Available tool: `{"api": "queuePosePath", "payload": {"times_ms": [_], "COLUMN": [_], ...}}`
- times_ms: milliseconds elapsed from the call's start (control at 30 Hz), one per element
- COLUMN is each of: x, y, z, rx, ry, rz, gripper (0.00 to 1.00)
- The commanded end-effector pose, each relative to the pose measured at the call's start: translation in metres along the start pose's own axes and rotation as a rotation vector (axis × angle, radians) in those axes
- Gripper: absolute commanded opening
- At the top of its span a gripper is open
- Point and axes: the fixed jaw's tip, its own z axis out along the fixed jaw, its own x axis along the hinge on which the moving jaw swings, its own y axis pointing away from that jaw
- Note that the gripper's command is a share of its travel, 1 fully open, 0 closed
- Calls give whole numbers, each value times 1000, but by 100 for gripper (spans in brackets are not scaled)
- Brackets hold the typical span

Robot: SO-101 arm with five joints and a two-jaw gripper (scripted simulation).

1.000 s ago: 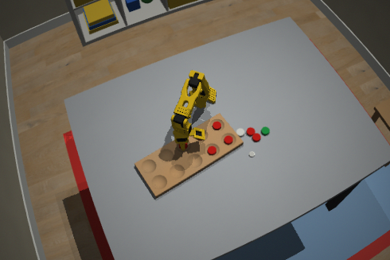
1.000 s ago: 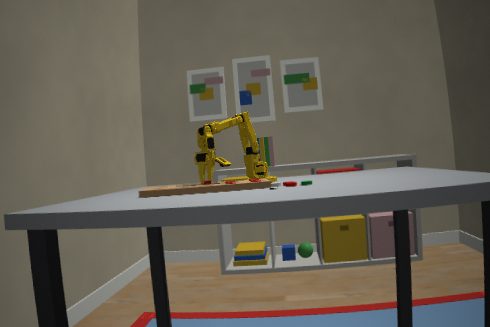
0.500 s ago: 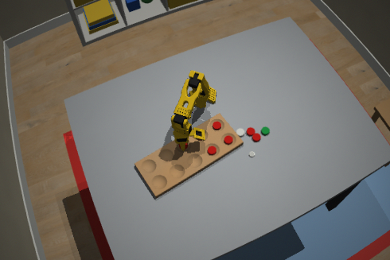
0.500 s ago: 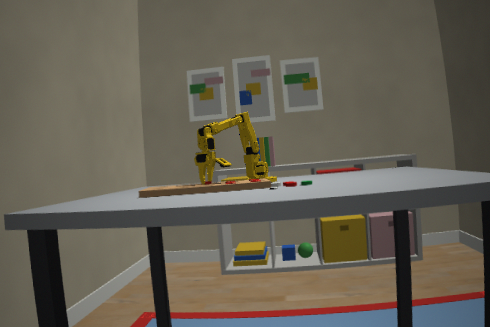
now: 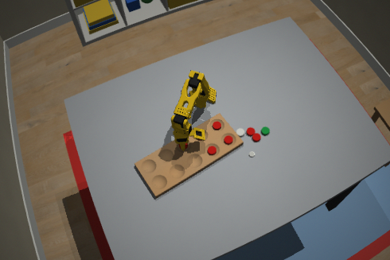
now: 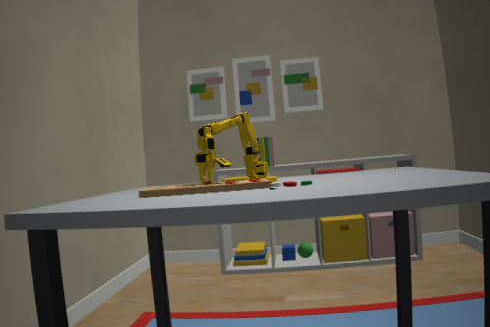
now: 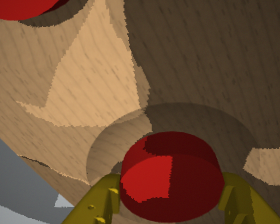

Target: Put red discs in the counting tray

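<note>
The end effector (image 7: pixel 169 219) is pinching a red disc (image 7: pixel 169 177) between its two yellow fingers — the wrist view shows the disc gripped on both sides, poised over a round pocket (image 7: pixel 114 149) of the wooden counting tray (image 5: pixel 159 186). Whether the disc touches the pocket floor cannot be told.

From the top view, the yellow arm (image 5: pixel 187 102) reaches down over the middle of the tray, with the end effector (image 5: pixel 182 145) above the row of pockets nearer the arm's base. Three red discs already rest in pockets at the tray's right end: one (image 5: pixel 216 125) in the far row, one (image 5: pixel 228 140) at the end, and one (image 5: pixel 212 150) in the near row. The left-hand pockets (image 5: pixel 150 165) lie bare.

On the grey tabletop (image 5: pixel 278 71) just right of the tray sit loose pieces — a white disc (image 5: pixel 240 132), two red discs (image 5: pixel 250 130) (image 5: pixel 256 137) touching or nearly so, a green disc (image 5: pixel 265 130), and a smaller white piece (image 5: pixel 251 153) set apart, nearer the camera.
</note>
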Motion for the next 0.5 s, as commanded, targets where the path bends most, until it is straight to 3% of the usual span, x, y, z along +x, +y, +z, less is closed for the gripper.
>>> {"api": "queuePosePath", "payload": {"times_ms": [0, 333, 467], "x": [5, 5, 5], "y": [-8, -8, -8], "z": [-12, -12, -12], "rx": [66, 66, 66], "ry": [29, 29, 29], "rz": [4, 4, 4], "gripper": [0, 1, 8]}}
